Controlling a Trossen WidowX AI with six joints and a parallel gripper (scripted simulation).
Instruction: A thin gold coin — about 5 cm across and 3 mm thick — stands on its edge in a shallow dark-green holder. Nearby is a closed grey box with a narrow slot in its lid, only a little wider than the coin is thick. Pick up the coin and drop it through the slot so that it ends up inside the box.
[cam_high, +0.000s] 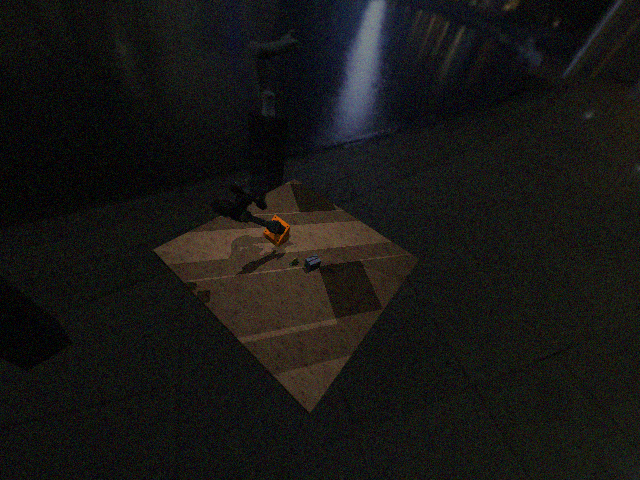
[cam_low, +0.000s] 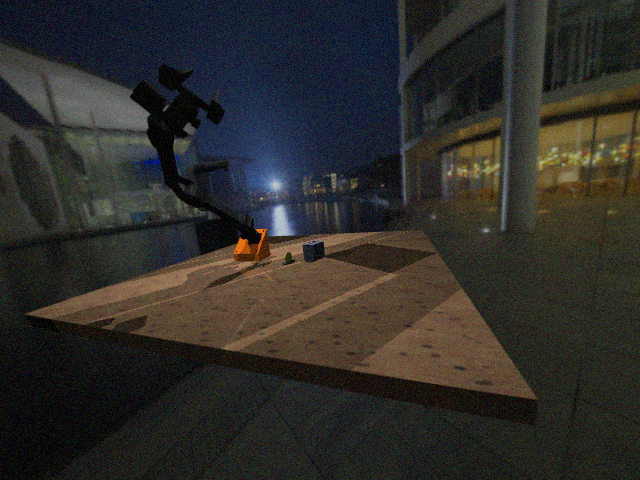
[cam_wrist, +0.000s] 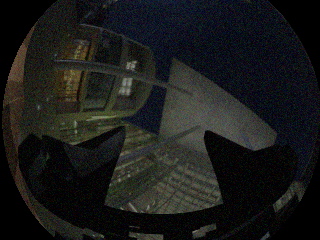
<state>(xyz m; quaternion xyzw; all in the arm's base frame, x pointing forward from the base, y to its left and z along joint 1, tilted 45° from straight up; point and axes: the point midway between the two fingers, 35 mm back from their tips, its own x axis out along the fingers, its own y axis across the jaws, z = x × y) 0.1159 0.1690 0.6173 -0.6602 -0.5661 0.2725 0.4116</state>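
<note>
The gold coin (cam_low: 288, 256) stands on edge in its small dark-green holder on the wooden board; it also shows as a tiny speck in the top view (cam_high: 294, 261). The grey box (cam_low: 313, 250) sits just right of it, also seen in the top view (cam_high: 312, 262). My gripper (cam_low: 217, 103) is raised high above the board's far left, far from coin and box. In the wrist view its two dark fingers stand wide apart with nothing between them, facing buildings and sky.
The arm's orange base (cam_low: 251, 246) stands on the board left of the coin, also visible in the top view (cam_high: 276, 230). The wooden board (cam_low: 289, 315) has raised edges dropping to dark pavement. A pillar (cam_low: 522, 113) stands far behind.
</note>
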